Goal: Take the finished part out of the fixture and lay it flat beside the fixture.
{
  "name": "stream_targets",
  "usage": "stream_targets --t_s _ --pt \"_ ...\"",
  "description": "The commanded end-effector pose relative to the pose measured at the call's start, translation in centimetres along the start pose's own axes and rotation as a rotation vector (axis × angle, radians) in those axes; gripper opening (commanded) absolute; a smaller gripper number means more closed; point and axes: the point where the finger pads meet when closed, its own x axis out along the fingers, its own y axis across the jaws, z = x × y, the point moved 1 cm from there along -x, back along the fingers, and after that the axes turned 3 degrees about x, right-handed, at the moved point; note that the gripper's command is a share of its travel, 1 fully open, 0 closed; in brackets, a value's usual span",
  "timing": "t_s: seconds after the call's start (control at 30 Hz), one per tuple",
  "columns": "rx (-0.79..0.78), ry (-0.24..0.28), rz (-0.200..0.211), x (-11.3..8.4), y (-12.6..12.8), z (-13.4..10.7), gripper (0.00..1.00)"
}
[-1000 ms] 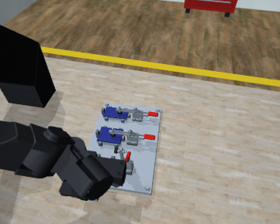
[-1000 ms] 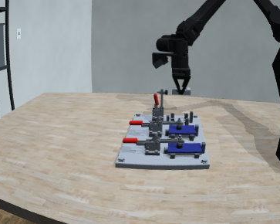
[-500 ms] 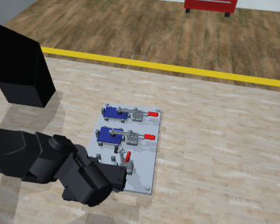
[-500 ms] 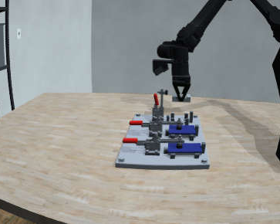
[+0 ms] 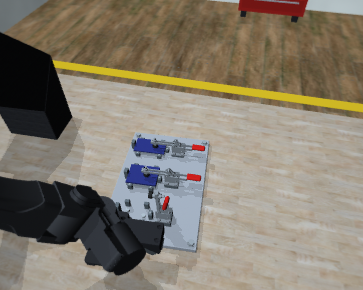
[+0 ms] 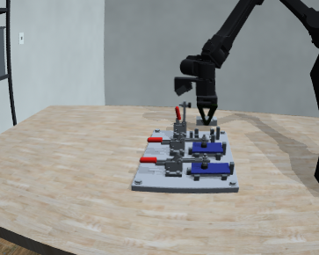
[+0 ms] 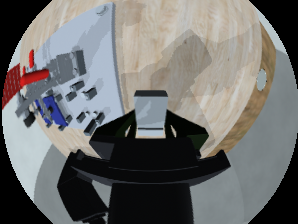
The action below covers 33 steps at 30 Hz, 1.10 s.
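1. Holding on is sorted: tool (image 5: 150, 236) (image 6: 206, 122) (image 7: 150, 111) sits part-open, snug on the finished part (image 6: 200, 121) (image 7: 151, 107), up in the air by the fixture (image 5: 183, 235) (image 6: 187, 182) (image 7: 102, 45).
2. I'd clear the plate edge, level up, lower slowly onto the desk (image 5: 268, 200) (image 6: 77, 185) (image 7: 150, 50), then release gently.
3. Steer away from the clamped blue blanks (image 5: 136, 176) (image 6: 211, 169) (image 7: 57, 115), imo.

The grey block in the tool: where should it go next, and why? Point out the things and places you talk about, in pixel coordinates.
Probably lower the tool (image 6: 206, 122) (image 7: 150, 111) gently onto the bare wood beside the plate (image 5: 180, 235) (image 6: 143, 181) (image 7: 107, 55): the block (image 6: 200, 121) (image 7: 151, 111) is gripped in the air, and the wrist view shows it past the plate's edge.
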Motion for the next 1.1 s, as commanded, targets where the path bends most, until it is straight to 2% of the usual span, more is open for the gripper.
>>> stream_targets --t_s 0.0,0.13,0.3,0.33,0.53,1.07 --pt "0.002 -0.002 -0.008 1.2 -0.7 0.3 0.00" --pt "-0.013 -0.018 -0.007 1.1 -0.1 1.1 0.00" --pt "0.002 -0.001 -0.009 2.0 -0.7 0.2 0.00" --pt "-0.004 -0.022 -0.014 0.8 -1.0 1.0 0.00" --pt "-0.008 -0.002 -0.003 2.1 -0.2 0.3 0.00" --pt "-0.010 0.002 0.000 2.1 0.1 0.0 0.00"
